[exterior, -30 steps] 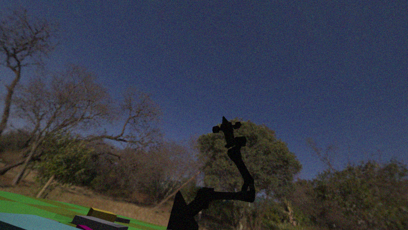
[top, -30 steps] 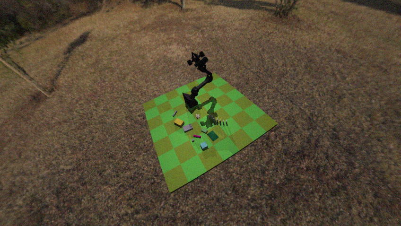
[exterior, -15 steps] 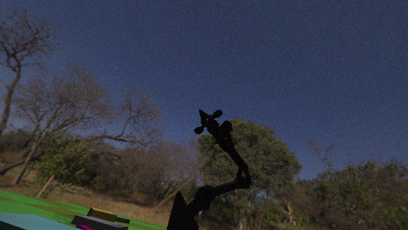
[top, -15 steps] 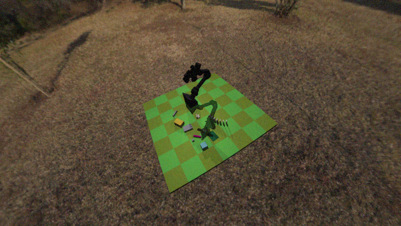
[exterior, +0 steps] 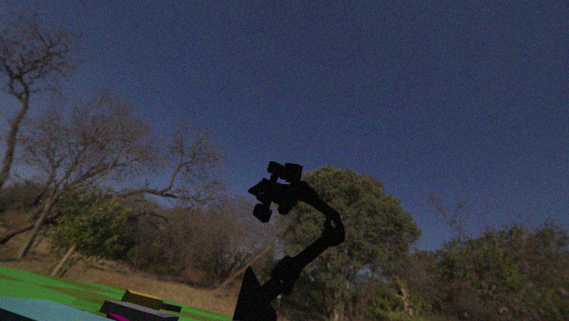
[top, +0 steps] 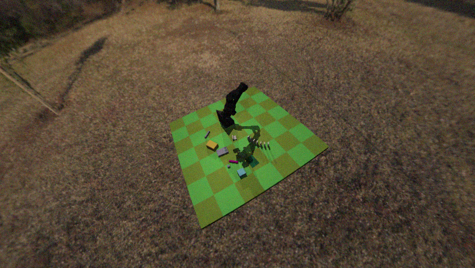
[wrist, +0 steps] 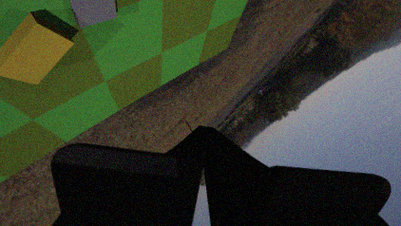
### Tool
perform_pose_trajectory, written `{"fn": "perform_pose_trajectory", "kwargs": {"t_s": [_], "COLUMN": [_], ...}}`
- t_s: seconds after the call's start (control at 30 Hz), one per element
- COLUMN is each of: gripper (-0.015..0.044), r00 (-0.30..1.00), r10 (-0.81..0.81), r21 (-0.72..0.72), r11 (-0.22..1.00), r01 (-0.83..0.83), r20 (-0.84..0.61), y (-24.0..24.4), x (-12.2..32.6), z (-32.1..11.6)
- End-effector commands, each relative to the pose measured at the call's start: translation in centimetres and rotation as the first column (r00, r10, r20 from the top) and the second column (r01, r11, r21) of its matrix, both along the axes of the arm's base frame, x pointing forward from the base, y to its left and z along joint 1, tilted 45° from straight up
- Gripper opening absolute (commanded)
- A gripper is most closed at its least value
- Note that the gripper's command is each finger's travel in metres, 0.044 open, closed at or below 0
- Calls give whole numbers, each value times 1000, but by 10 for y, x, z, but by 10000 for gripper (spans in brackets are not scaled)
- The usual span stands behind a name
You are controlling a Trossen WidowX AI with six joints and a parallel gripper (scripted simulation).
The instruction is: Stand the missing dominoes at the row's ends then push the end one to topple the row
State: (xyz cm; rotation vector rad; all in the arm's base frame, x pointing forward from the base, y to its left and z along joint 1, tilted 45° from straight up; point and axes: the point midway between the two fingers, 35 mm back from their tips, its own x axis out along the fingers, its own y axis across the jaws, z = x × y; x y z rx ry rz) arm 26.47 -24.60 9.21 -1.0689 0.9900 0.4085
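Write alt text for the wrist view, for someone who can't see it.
The gripper's dark fingers, shut with nothing between them, fill the lower part. Beyond them, a yellow block and part of a grey block rest on a green checkered mat.

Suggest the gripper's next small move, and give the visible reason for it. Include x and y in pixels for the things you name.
Probably lower the gripper (exterior: pixel 255 190) (wrist: pixel 204 133) toward the mat (top: pixel 213 196) (exterior: pixel 35 277) (wrist: pixel 138 52), keeping away from the standing row (top: pixel 265 145). Its fingers are shut with nothing between them, and it hangs high above the mat, out of reach of any domino.
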Motion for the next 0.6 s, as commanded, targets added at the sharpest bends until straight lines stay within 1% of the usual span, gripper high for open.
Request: {"fn": "perform_pose_trajectory", "kwargs": {"t_s": [0.0, 0.17, 0.27, 0.37, 0.43, 0.57], "gripper": [0, 0, 0, 0, 0, 0], "r00": [992, 951, 908, 856, 832, 829], "r10": [104, 262, 361, 451, 486, 490], "r21": [169, 443, 609, 750, 799, 805], "r11": [982, 881, 776, 650, 594, 587], "r01": [-91, -167, -167, -122, -91, -86], "r20": [-71, -163, -211, -251, -267, -269], "y": [40, 106, 150, 191, 207, 209], "x": [4, -2, -12, -27, -34, -35], "z": [-33, -72, -89, -98, -100, -100]}}
